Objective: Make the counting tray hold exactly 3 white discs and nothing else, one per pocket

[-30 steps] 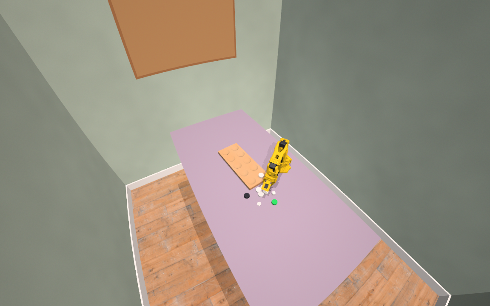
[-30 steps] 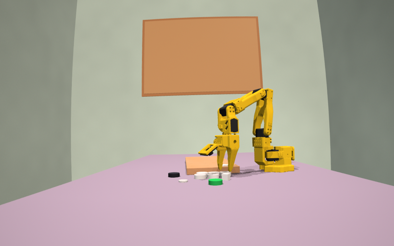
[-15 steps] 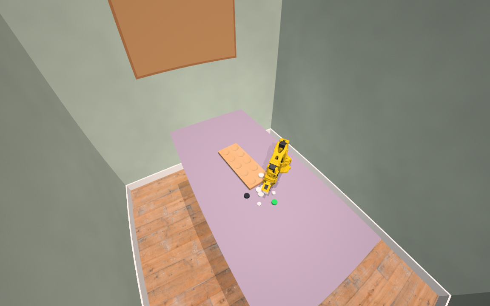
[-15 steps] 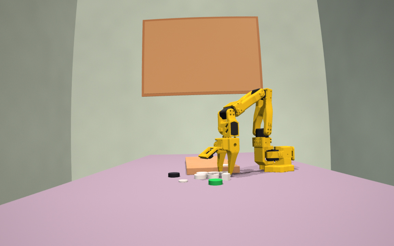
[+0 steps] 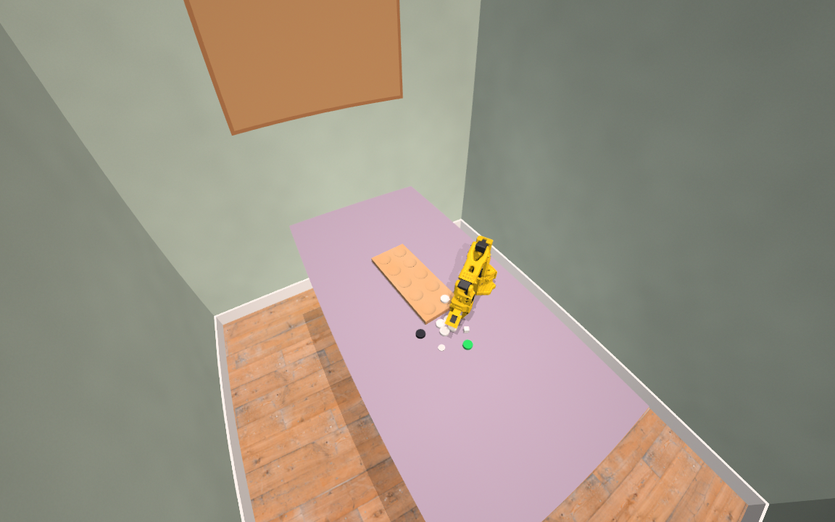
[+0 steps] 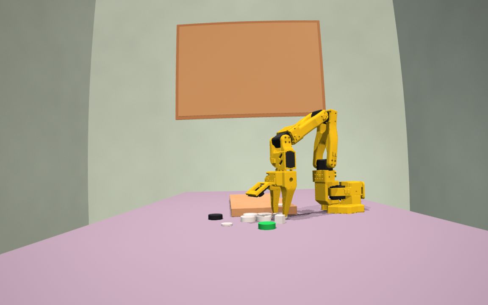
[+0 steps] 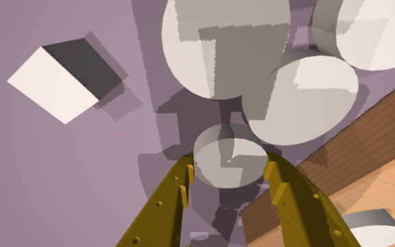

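"How does the gripper (image 5: pixel 452 328) (image 6: pixel 280 216) (image 7: pixel 230 156) look?"

"Clenched on a small white disc (image 7: pixel 230 162), with a fingertip against either side in the wrist view. Pointing down, low over the surface (image 5: pixel 491 415) (image 6: pixel 238 265) (image 7: pixel 81 189). Hard to tell whether lifted or touching down."

"And in the tray (image 5: pixel 415 286) (image 6: pixel 251 204) (image 7: pixel 382 185)?"

"Just one, by the look of it: a seated white disc (image 5: pixel 444 298) (image 6: pixel 280 204) (image 7: pixel 377 234), in a pocket at the end closest to the gripper. Partly cut off in the wrist view. Two short of three, then."

"Anything near the grip?"

"Yes, a cluster of white discs (image 5: pixel 444 330) (image 6: pixel 264 218) (image 7: pixel 302 103), packed close together, just beyond the grasped one and outside the tray. To the other side, apart from them, a white cube (image 5: pixel 466 329) (image 6: pixel 280 218) (image 7: pixel 53 86)."

"Farther out?"

"On the surface, a green disc (image 5: pixel 467 344) (image 6: pixel 266 225) near the cube, a thin white disc (image 5: pixel 441 347) (image 6: pixel 226 224) lying flat, and a black disc (image 5: pixel 420 333) (image 6: pixel 215 216) near the tray's end. All apart from one another."
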Controlling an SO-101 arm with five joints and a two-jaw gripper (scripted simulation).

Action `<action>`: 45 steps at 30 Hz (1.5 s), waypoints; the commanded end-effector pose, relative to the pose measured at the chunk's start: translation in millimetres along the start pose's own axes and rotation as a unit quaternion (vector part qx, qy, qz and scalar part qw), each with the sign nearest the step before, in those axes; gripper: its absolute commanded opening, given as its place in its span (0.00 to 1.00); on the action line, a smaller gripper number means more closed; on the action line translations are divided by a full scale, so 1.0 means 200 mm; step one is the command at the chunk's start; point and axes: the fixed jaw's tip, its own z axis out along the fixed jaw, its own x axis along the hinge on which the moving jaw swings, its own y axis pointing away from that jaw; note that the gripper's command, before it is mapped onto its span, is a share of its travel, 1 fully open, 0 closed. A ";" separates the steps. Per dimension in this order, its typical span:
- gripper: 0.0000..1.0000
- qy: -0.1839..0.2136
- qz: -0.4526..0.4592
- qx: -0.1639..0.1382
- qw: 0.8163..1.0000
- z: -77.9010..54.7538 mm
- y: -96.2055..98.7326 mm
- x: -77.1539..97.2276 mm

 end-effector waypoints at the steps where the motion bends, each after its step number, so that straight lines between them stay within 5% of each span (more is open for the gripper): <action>1: 0.12 -0.025 -0.004 0.000 1.000 -0.03 0.00 -0.04; 12: 0.00 -0.025 -0.004 0.000 1.000 -0.03 0.00 -0.04; 45: 0.00 -0.025 -0.004 0.000 1.000 -0.07 0.00 -0.04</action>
